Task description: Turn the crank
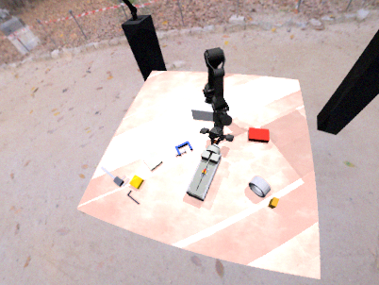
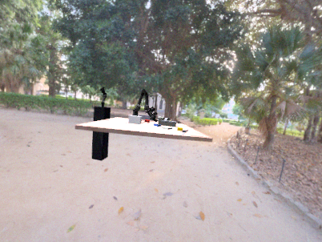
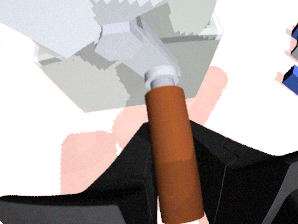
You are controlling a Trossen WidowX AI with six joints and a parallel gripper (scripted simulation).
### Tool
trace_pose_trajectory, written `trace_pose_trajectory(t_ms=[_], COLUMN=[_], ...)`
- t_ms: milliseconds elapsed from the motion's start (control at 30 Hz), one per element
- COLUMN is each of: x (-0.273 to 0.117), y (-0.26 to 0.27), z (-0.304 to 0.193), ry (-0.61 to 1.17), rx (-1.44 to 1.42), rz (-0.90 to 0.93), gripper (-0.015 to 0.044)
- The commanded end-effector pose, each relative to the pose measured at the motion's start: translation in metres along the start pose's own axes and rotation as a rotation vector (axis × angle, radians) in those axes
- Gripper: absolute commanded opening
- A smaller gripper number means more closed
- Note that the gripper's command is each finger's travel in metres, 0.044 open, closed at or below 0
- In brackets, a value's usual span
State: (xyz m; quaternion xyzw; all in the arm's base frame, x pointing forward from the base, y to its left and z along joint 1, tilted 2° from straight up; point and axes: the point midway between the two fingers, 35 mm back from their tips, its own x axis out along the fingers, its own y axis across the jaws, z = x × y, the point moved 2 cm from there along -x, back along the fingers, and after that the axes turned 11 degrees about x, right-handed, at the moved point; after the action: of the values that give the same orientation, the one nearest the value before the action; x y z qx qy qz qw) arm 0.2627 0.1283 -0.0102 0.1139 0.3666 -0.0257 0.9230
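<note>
The grey machine [image 1: 200, 183] [image 2: 167, 122] lies lengthwise on the table. A small red pointer [image 1: 204, 171] shows about midway along its slot, with a touch of yellow beside it. The brass zero marks are too small to tell apart from it, so whether they are level cannot be told. In the wrist view the pale crank arm [image 3: 155, 55] runs from the hub to the orange-brown handle [image 3: 172, 135]. My gripper [image 3: 164, 127] [image 1: 216, 141] is shut on that handle at the machine's end nearest the arm.
On the table [image 1: 226, 245] are a red block [image 1: 258, 135] and grey ring [image 1: 259, 187] to the right, with a small orange block [image 1: 273, 203]. To the left are a blue bracket [image 1: 184, 144], yellow block [image 1: 137, 182] and black hex key [image 1: 133, 197]. A grey panel [image 1: 202, 115] stands beside the arm.
</note>
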Motion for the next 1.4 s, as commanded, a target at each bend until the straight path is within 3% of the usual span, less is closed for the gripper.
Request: trace_pose_trajectory(t_ms=[0,1367], x=[-0.003,-0.042], y=[-0.007,0.020], z=[0.004,0.039], ry=[-0.009,-0.009], rx=[0.004,0.006], rz=[-0.014,-0.013], gripper=[0.0000,0.0000])
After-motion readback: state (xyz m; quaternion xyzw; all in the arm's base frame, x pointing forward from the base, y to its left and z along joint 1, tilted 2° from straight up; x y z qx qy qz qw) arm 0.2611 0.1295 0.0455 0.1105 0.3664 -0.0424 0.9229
